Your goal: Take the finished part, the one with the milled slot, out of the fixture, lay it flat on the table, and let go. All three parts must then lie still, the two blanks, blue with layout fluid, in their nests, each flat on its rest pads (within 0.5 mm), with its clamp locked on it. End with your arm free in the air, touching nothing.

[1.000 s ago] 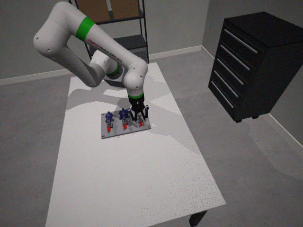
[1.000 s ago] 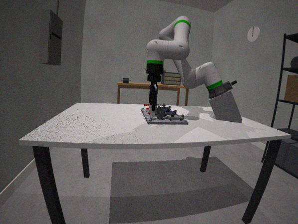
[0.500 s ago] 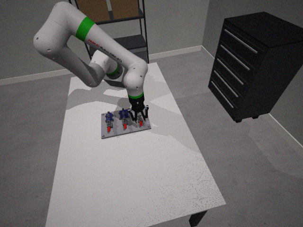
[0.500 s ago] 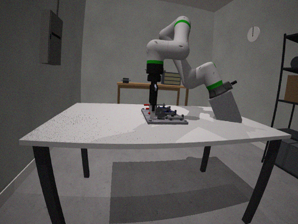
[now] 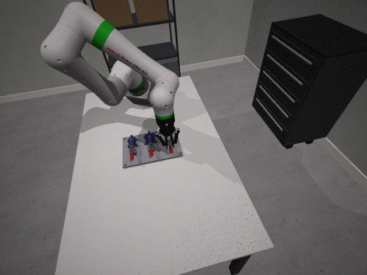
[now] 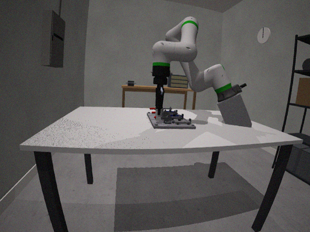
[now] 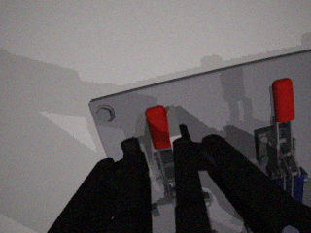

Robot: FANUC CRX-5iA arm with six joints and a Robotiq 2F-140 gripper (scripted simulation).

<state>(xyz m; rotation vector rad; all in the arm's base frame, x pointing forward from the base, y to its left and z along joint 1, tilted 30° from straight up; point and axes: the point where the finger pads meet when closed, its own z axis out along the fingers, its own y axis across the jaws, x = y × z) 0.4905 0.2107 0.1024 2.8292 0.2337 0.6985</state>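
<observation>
A grey fixture plate point(image 5: 153, 161) point(image 6: 173, 125) point(image 7: 127, 103) lies on the white table point(image 5: 148, 213) point(image 6: 101, 127). It carries three toggle clamps with red handles. Two blue blanks point(image 5: 131, 142) point(image 5: 149, 137) sit in the left and middle nests under their clamps; one blank also shows in the wrist view point(image 7: 294, 184). My gripper point(image 5: 169, 145) point(image 6: 158, 112) point(image 7: 159, 122) stands upright over the right nest. Its fingers straddle that clamp's red handle point(image 7: 157, 125) point(image 5: 170, 150), narrowly open, with a slim gap on each side. The finished part is hidden under the clamp and my fingers.
The middle clamp's red handle point(image 7: 283, 99) point(image 5: 151, 153) stands close to the right of my fingers. A black drawer cabinet point(image 5: 308, 77) stands off the table to the right, and a shelf rack point(image 5: 166, 35) stands behind the robot base.
</observation>
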